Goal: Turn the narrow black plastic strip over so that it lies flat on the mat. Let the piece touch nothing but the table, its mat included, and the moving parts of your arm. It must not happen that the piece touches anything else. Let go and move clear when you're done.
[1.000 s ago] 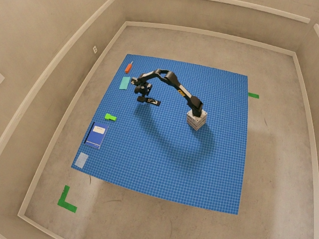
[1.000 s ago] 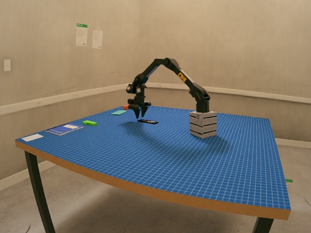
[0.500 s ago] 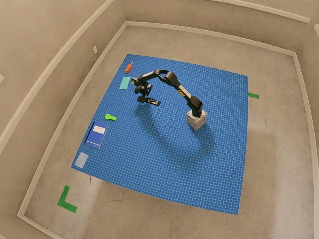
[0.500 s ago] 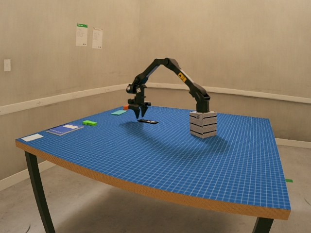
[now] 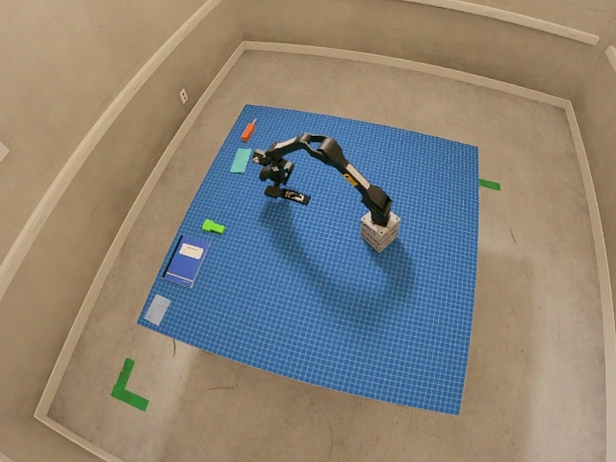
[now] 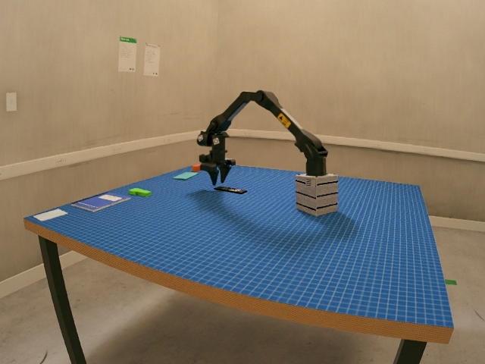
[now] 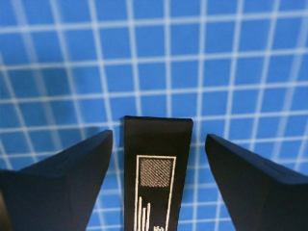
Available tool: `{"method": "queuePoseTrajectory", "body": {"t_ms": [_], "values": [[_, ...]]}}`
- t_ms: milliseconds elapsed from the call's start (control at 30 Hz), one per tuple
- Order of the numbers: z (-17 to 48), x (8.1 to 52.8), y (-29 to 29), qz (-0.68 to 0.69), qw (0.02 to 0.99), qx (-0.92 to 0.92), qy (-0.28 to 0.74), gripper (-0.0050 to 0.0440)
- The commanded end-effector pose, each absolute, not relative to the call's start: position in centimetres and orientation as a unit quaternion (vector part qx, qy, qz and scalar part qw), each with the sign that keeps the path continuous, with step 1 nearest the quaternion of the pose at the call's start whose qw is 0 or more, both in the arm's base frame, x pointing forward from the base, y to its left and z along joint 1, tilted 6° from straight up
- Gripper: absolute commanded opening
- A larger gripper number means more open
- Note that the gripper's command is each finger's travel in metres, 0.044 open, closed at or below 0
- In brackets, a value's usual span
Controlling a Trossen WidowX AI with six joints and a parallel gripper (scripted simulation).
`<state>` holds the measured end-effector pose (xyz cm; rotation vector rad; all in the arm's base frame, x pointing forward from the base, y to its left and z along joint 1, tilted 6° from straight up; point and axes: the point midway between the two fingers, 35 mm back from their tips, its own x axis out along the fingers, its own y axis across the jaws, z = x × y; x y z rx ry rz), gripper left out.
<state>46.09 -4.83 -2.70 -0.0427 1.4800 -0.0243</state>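
Beige walls close in a bare room with a grey concrete floor (image 6: 156,333); two paper notices (image 6: 127,54) hang on the wall behind the table's left side, and green tape marks (image 5: 128,388) lie on the floor. Within it stands the table (image 6: 250,303), its whole top covered by a blue gridded mat (image 5: 347,308).

On that mat the arm's pale block base (image 6: 316,193) sits toward the right side, and the black arm (image 6: 270,105) arches from it toward the far left corner. Along the left edge lie smaller things: a blue booklet (image 5: 187,260), a teal card (image 5: 241,160), a pale card (image 5: 157,309) near the front left corner, a green block (image 5: 214,227) and an orange block (image 5: 247,131) closest to the far left corner.

The task appears not yet begun in earnest. The narrow black plastic strip (image 7: 156,168) lies flat on the mat in the far left part, a white printed pattern facing up, touching nothing else. The gripper (image 6: 219,180) hangs just above the strip's end, its jaws apart and empty, one finger on each side of the strip without contact. What seems left is all of it: closing on the strip, lifting, turning it over and laying it flat again, well apart from the cards and blocks.
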Motion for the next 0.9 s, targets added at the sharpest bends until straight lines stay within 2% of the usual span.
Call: {"method": "queuePoseTrajectory", "body": {"t_ms": [0,867], "values": [[-1.49,46.47,-5.04,-0.013,0.748,-0.021,0.663,0.0277],[-1.64,46.74,-5.04,-0.013,0.748,-0.021,0.663,0.0277]]}}
